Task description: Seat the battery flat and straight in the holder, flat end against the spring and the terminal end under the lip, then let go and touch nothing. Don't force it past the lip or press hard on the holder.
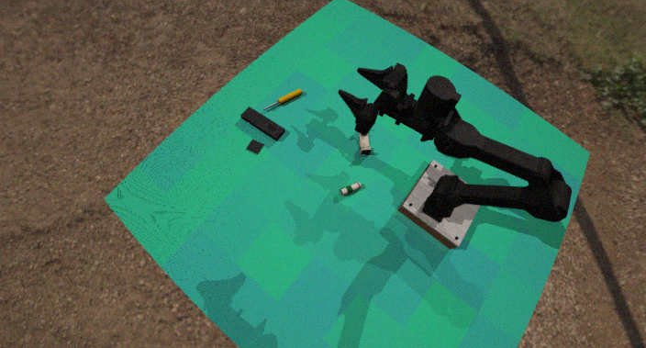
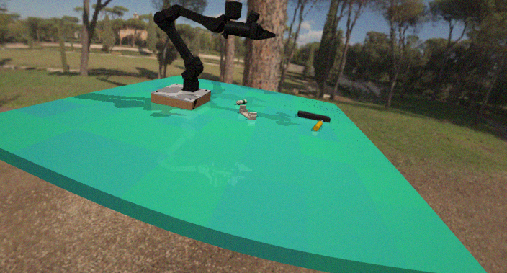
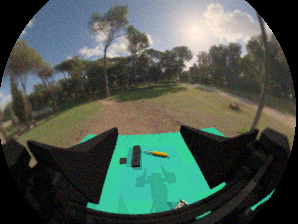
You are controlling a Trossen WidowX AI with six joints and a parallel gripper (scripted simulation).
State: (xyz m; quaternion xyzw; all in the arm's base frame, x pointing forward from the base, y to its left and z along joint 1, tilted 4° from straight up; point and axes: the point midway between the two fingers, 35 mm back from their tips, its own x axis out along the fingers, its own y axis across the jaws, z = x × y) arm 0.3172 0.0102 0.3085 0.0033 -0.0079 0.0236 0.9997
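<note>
The battery, white with a green band, lies on its side on the table, between the arm's base and the holder. The pale holder stands on the table apart from the battery, with raised ends; part of it is hidden by a finger in the top view, and only a bit of it shows at the bottom of the wrist view. My gripper is wide open and empty, high above the table, pointing level outward. The spring and lip are too small to tell apart.
A black remote-like case lies farther out, with a small dark square piece beside it. A yellow-handled screwdriver lies near the case. The arm's base plate stands behind the battery.
</note>
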